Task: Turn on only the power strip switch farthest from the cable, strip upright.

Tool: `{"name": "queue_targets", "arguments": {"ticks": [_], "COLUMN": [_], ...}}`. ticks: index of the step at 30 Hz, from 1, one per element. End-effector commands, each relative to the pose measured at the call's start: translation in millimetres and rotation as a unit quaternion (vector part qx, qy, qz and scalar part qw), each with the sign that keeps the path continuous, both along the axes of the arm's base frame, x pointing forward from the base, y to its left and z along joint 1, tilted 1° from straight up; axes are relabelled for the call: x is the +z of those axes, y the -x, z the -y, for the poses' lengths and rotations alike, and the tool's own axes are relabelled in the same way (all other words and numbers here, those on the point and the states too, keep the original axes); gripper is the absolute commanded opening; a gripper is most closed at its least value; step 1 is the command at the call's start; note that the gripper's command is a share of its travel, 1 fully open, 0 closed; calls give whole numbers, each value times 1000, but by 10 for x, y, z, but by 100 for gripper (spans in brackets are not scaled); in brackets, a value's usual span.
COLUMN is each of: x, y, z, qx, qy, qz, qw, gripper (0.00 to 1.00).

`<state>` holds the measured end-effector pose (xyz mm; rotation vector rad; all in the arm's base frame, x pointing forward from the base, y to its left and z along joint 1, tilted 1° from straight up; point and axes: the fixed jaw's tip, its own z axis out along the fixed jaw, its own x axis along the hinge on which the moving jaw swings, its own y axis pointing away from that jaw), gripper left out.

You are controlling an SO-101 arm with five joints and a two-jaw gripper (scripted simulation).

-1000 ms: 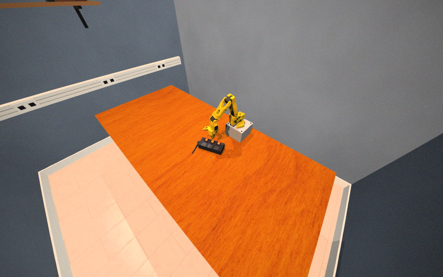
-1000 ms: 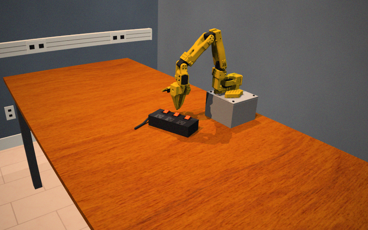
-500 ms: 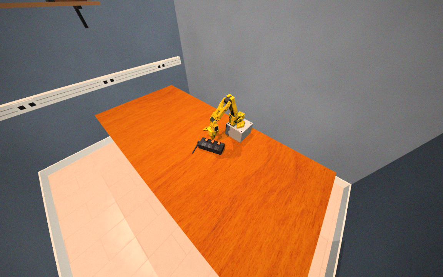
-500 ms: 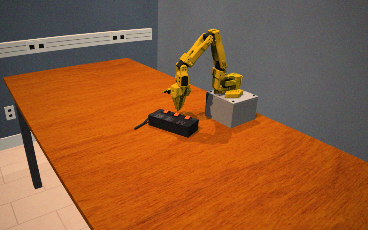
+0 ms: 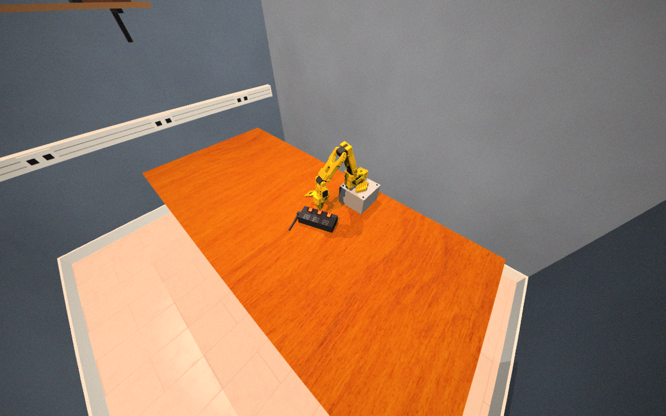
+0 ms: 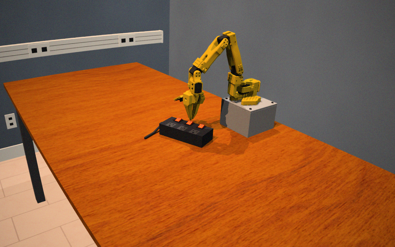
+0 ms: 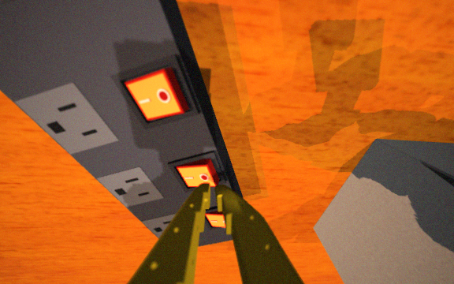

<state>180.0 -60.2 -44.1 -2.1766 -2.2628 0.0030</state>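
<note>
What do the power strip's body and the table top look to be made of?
Power strip: likely matte black plastic, given its flat, dull, moulded-looking faces; its rocker switches look like glossy orange-red plastic. Table top: wood or wood veneer with a smooth orange-brown finish and fine streaked grain; solid or laminate cannot be told.

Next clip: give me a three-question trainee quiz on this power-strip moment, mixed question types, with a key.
1. True or false: the power strip lies with its sockets and switches facing up.
2. Multiple choice: the gripper is A) open wide, B) shut and holding nothing, C) shut on the cable.
3. Fill in: in the exterior view the closed fingertips point down at the ______ of the three orange switches.

Key
1. True. Three switches and three sockets show on its top face.
2. B. The fingers stand together with nothing held; the cable lies on the table, at the strip's far end.
3. Middle, the middle switch.
</note>
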Motion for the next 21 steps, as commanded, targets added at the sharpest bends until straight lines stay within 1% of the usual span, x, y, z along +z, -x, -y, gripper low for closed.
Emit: {"name": "queue_targets", "arguments": {"ticks": [1,17,21], "x": [-21,-22,-43], "y": [-11,-30,-27], "z": [-23,-16,-17], "qx": [3,3,3], "qy": [-1,-1,-1], "qz": [-1,-1,-1], "qw": [1000,1000,1000], "gripper": [0,0,0]}}
